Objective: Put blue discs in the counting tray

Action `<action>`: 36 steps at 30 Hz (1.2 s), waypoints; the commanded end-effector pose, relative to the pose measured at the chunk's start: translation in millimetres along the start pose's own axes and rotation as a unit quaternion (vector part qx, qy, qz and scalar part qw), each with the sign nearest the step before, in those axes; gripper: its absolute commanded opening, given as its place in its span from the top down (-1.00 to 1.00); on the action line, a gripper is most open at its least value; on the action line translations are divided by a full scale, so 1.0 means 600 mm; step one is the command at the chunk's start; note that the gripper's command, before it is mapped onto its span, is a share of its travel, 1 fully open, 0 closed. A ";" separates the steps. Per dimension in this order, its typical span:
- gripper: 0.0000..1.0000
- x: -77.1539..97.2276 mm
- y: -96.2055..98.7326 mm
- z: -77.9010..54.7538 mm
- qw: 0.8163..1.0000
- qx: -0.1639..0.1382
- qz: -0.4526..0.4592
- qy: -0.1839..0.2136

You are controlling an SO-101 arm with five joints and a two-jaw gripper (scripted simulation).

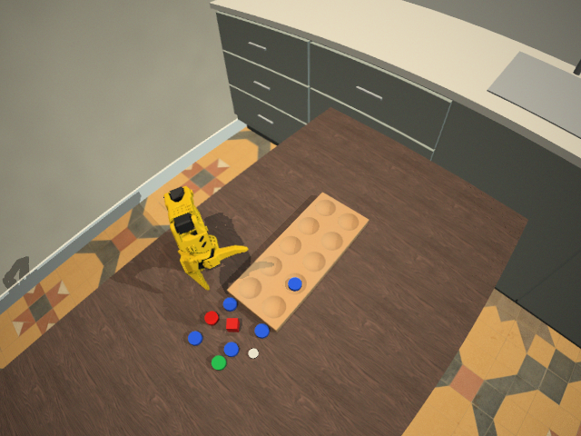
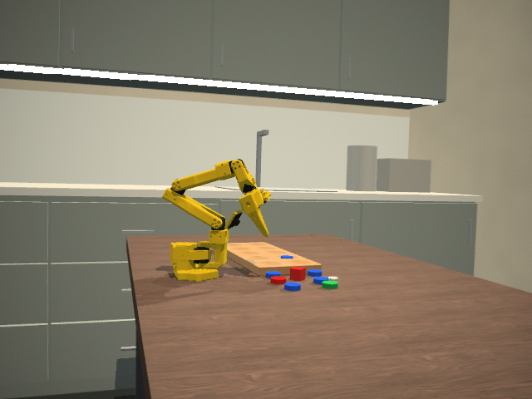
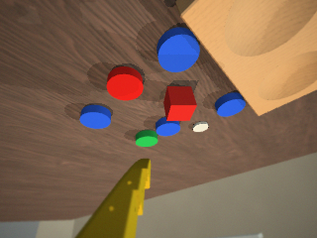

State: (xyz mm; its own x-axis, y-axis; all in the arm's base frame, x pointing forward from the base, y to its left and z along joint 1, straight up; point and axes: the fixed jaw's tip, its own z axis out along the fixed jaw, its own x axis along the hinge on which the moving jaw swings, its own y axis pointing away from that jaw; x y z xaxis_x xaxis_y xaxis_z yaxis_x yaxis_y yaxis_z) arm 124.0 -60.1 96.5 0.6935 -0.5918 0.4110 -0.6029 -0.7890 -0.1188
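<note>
The wooden tray (image 1: 255,304) (image 2: 266,271) (image 3: 238,74) has two rows of round pockets. One blue disc (image 1: 294,283) (image 2: 286,256) lies in a pocket; the other pockets look empty. On the table, one blue disc (image 1: 230,303) (image 2: 273,274) (image 3: 178,50) lies off the tray's left corner, and another blue disc (image 1: 261,331) (image 2: 314,273) (image 3: 230,104) close by its end edge. A blue disc (image 1: 195,338) (image 2: 293,286) (image 3: 95,116) lies farther left, and a blue disc (image 1: 231,349) (image 2: 320,280) (image 3: 167,127) beside the green one. My gripper (image 1: 227,268) is wide open and empty, above the table left of the tray.
A red cube (image 1: 232,324) (image 2: 298,273) (image 3: 179,104) stands among the discs. A red disc (image 1: 211,318) (image 2: 278,280) (image 3: 125,83), a green disc (image 1: 218,362) (image 2: 330,284) (image 3: 147,138) and a small white disc (image 1: 253,353) (image 2: 333,278) (image 3: 200,127) lie around it.
</note>
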 end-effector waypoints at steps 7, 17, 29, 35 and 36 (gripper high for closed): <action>-0.91 -0.121 -0.064 -0.039 0.990 -0.017 0.131 -0.045; -0.83 -0.117 -0.069 -0.038 0.990 -0.018 0.132 -0.039; -0.73 -0.110 -0.077 -0.036 0.990 -0.020 0.134 -0.031; -0.65 -0.105 -0.082 -0.035 0.990 -0.021 0.135 -0.027; -0.64 -0.104 -0.083 -0.035 0.990 -0.021 0.135 -0.026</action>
State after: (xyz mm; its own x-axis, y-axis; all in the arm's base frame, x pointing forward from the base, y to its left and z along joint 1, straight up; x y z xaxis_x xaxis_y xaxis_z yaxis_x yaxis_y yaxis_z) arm 124.0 -60.1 96.5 0.6935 -0.5918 0.4109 -0.6029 -0.7890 -0.1188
